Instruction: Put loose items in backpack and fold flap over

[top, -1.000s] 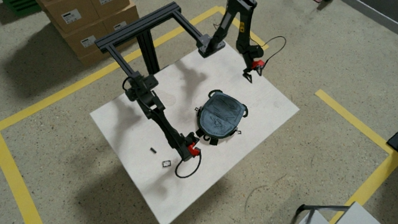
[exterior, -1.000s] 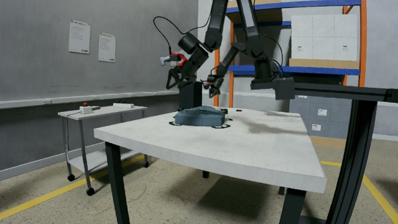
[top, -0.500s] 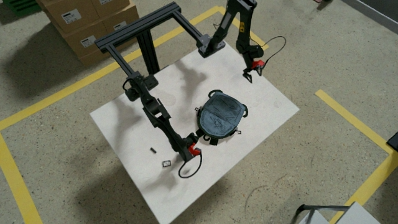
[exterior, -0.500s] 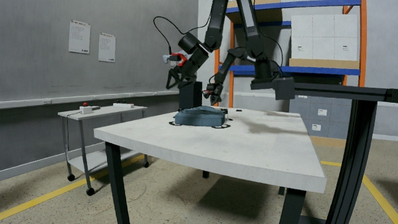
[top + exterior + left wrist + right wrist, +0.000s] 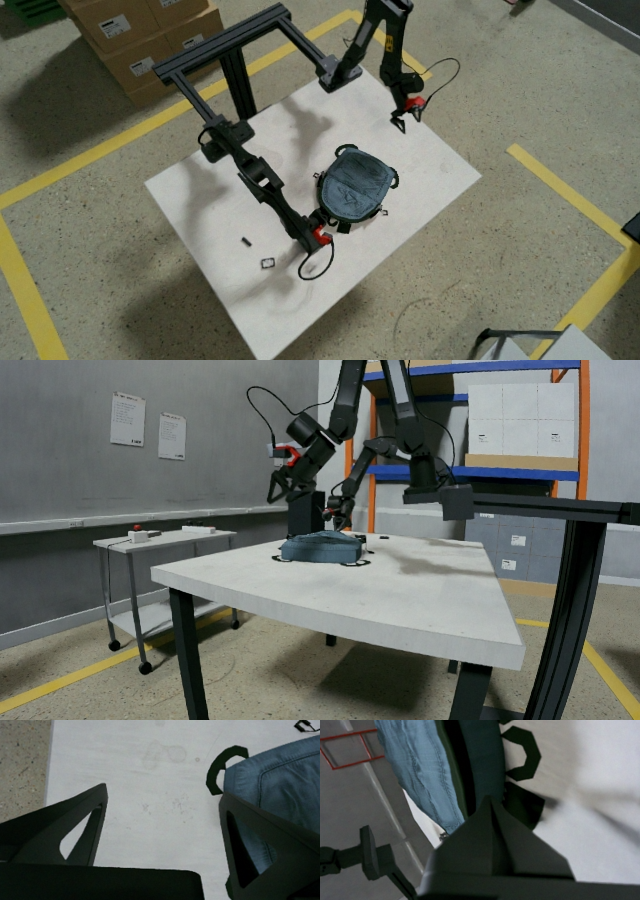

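Okay, your backpack (image 5: 356, 186) (image 5: 321, 549) (image 5: 295, 780) (image 5: 485, 760) lay mid-table, flap loose. Your left gripper (image 5: 411, 126) (image 5: 281, 500) (image 5: 165, 794) stood wide; your right gripper (image 5: 320, 217) (image 5: 342, 525) (image 5: 487, 801) was pinched shut, empty. Packing seemed unfinished: black bar (image 5: 246, 242) (image 5: 384, 537), square frame (image 5: 268, 263) needed collecting, flap permitting.

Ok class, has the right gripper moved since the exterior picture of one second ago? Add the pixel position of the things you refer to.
Yes: the right gripper (image 5: 325, 216) (image 5: 341, 529) (image 5: 487, 801) has come down, closer to the tabletop (image 5: 425, 170) (image 5: 300, 590) (image 5: 161, 840) (image 5: 601, 857) in that view.
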You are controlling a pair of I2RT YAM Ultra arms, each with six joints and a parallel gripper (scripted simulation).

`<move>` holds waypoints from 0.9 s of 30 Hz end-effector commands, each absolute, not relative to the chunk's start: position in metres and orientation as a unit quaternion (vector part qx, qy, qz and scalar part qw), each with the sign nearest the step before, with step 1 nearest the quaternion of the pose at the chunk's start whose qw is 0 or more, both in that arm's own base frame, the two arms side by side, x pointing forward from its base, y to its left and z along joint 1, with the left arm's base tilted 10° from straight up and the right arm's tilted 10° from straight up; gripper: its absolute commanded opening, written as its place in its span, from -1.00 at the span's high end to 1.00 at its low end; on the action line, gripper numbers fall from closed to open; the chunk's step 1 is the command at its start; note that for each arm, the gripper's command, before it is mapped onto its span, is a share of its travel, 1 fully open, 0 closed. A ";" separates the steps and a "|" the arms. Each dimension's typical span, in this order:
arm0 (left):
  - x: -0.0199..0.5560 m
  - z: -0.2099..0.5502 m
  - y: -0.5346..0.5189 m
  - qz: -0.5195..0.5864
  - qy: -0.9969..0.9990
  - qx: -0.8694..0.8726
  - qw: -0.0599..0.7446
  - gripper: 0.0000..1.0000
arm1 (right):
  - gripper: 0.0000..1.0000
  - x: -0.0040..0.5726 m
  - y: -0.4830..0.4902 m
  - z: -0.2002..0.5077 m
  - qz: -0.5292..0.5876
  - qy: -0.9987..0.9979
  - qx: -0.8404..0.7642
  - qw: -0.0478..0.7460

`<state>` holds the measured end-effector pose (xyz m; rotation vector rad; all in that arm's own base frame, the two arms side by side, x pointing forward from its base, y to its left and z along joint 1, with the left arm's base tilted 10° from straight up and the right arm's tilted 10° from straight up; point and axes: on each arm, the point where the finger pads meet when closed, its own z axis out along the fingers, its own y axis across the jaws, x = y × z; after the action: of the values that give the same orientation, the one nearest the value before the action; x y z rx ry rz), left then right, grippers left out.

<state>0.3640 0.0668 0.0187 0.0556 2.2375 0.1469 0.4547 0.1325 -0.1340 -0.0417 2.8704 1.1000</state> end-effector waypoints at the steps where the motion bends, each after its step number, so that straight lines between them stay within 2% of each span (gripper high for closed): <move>1: 0.367 0.023 0.066 0.060 0.895 0.025 0.440 -0.80 | 1.00 0.489 0.143 -0.103 0.368 0.925 -0.034 0.087; 27: 0.367 0.023 0.066 0.060 0.895 0.025 0.440 -0.80 | 1.00 0.483 0.145 -0.121 0.368 0.927 -0.028 0.070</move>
<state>0.3640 0.0668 0.0187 0.0556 2.2375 0.1469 0.4696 0.1326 -0.1289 -0.0369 2.8365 1.0906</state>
